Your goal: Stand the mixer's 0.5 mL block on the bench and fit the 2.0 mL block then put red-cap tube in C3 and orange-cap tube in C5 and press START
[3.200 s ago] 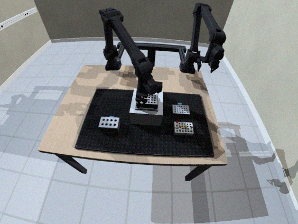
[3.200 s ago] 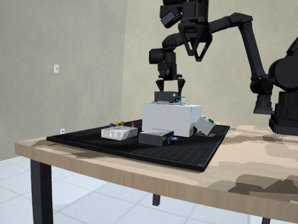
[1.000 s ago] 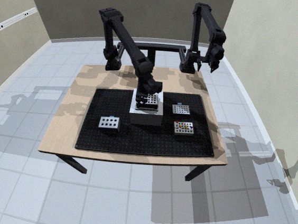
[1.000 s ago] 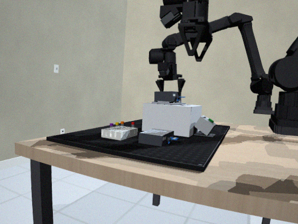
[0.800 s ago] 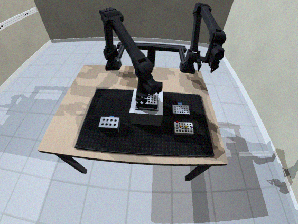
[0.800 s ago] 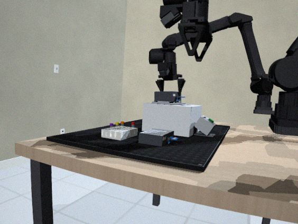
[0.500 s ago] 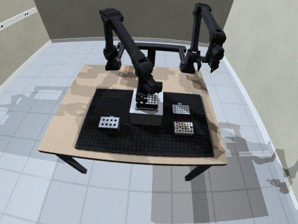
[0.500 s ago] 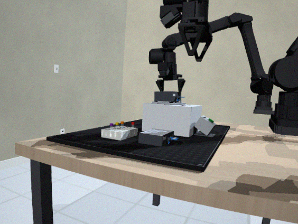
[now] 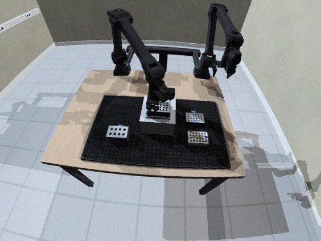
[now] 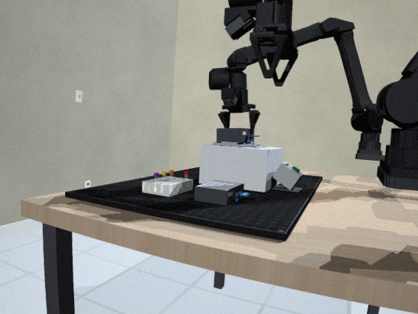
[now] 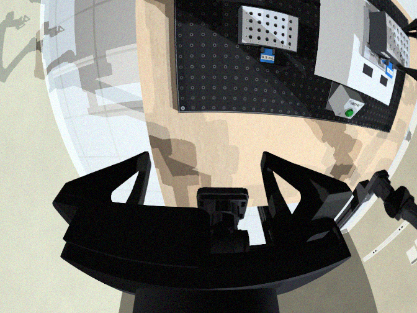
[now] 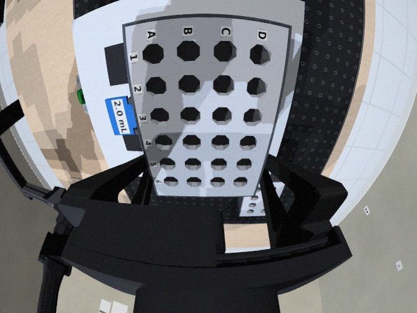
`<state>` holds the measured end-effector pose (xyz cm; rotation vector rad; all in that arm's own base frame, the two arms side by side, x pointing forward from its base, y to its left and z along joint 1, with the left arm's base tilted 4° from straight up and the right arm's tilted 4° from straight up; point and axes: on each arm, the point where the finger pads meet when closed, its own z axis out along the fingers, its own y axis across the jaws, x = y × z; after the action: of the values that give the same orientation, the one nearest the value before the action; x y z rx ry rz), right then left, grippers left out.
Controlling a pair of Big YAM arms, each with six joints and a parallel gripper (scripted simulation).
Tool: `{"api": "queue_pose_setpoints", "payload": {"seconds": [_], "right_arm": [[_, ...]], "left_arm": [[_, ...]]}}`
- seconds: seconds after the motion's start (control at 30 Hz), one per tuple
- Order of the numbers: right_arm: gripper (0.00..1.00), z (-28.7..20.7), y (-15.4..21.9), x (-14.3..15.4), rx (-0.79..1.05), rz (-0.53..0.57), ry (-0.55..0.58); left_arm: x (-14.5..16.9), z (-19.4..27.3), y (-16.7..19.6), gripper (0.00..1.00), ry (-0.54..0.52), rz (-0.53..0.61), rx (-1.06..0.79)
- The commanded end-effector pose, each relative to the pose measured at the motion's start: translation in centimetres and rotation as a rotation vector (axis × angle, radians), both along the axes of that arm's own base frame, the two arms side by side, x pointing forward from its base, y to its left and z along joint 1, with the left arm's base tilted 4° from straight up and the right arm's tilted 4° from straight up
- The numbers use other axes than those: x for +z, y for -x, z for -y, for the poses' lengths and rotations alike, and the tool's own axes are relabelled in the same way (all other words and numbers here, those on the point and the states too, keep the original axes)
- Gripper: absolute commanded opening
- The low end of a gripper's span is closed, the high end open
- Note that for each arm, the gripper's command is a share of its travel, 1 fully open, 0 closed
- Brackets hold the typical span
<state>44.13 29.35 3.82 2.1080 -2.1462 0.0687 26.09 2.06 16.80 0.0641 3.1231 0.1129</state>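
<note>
Block for 2.0 mL tubes [image 9: 164,106] [image 10: 232,135] [image 11: 378,31] [image 12: 201,100] shows a pale top with dark bores, rows A to D by columns 1 to 6, above dark grey sides; its blue lever [image 10: 254,136] [image 11: 389,69] [image 12: 116,115] reads 2.0 mL. It lies between the fingers of the right gripper [image 9: 153,107] [image 10: 239,127] [image 11: 411,50] [image 12: 206,156], one at its front and one at its rear, and they are closed on it, necessarily wide apart. Beneath is the white mixer [image 9: 157,127] [image 10: 233,163] [image 11: 336,43] [image 12: 94,67], with the block at its plate; whether the latch has caught, I cannot tell. Just in front of the mixer stands the green START button [image 10: 296,169] [image 11: 349,112] [image 12: 80,96] on a slanted box. Farther off on the dark mat [image 9: 159,156] [image 10: 259,218] [image 11: 208,90], the block for 0.5 mL tubes [image 9: 194,117] [image 10: 219,192] [image 11: 268,28] stands upright beside the mixer. Near it, the rack [image 9: 197,144] [image 10: 167,186] holds the red-capped tube [image 9: 190,131] [image 10: 186,172] and the orange-capped tube [image 9: 194,136] [image 10: 171,172], with yellow and purple caps too. Across the mixer sits a block with eight larger bores [image 9: 114,131]. Well apart from the blocks, the left gripper [image 9: 221,76] [image 10: 273,81] [image 11: 205,158] hangs wide open, holding nothing.

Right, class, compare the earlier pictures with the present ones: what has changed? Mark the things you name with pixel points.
Nothing visibly changed. Nothing was newly gripped or let go: the right tool [image 9: 152,107] [image 10: 239,127] [image 11: 399,49] [image 12: 205,157] stays shut on the 2.0 mL block [image 9: 161,107] [image 10: 231,135] [image 11: 378,33] [image 12: 205,99], and the tube rack [image 9: 198,142] [image 10: 163,187] stays put.
</note>
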Motion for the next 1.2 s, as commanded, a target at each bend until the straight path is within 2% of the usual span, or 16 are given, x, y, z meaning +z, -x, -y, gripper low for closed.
{"api": "queue_pose_setpoints", "payload": {"seconds": [0.0,1.17], "right_arm": [[0.00,0.1,-4.0,2.0,0.004,0.078,-0.012],[0.00,0.5,-3.4,0.6,0.007,0.055,0.004]], "left_arm": [[0.3,0.3,-0.7,1.00,0.004,0.011,-0.012],[0.2,0.3,-0.7,1.00,0.005,0.009,-0.012]]}}
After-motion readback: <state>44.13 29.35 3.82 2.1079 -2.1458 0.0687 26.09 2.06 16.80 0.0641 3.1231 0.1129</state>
